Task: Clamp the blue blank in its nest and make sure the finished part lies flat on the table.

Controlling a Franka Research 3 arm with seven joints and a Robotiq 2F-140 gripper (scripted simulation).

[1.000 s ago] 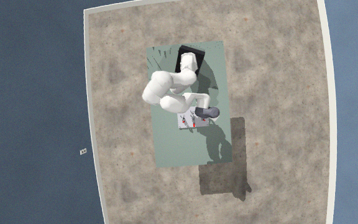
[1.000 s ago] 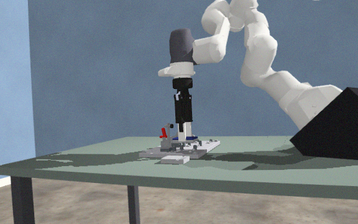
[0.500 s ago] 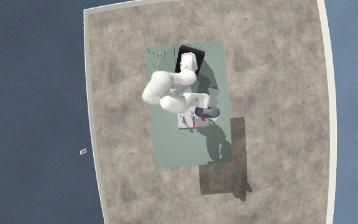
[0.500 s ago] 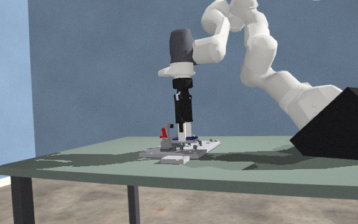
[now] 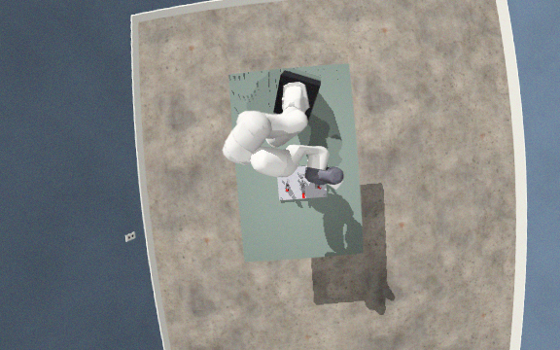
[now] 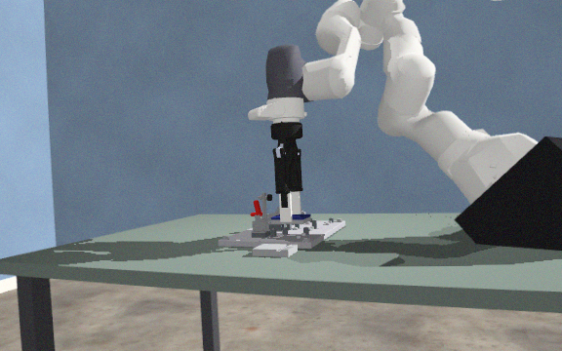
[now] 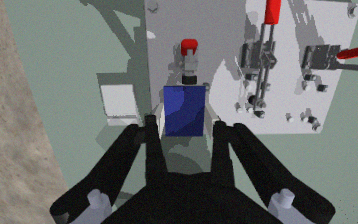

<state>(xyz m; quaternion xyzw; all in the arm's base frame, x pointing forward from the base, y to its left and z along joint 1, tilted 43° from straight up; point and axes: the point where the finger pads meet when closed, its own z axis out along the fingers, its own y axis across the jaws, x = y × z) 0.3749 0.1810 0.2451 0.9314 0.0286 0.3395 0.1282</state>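
Two-finger gripper (image 6: 291, 207) (image 7: 184, 110) gripping the blue blank (image 6: 292, 217) (image 7: 184, 111) by its sides, blank hovering above the fixture plate (image 6: 332, 227) (image 7: 225, 30), near an upright red-handled toggle clamp (image 6: 260, 221) (image 7: 190, 60), finished part (image 6: 273, 251) (image 7: 119, 101) lying on the table (image 6: 164, 278) (image 7: 40, 50) beside the plate.

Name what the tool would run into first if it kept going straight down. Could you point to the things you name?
Probably the nest under the blue blank (image 6: 297, 217) (image 7: 184, 111) held in the tool (image 6: 289, 218) (image 7: 184, 110); the blank likely meets its rest pads first, though the remaining gap is unclear.

Blue walls (image 5: 66, 146) (image 6: 164, 97); mottled brown floor (image 5: 436, 146) (image 6: 164, 322) (image 7: 10, 125); green table (image 5: 280, 233) (image 6: 164, 273) (image 7: 45, 60) with dark legs (image 6: 37, 312).
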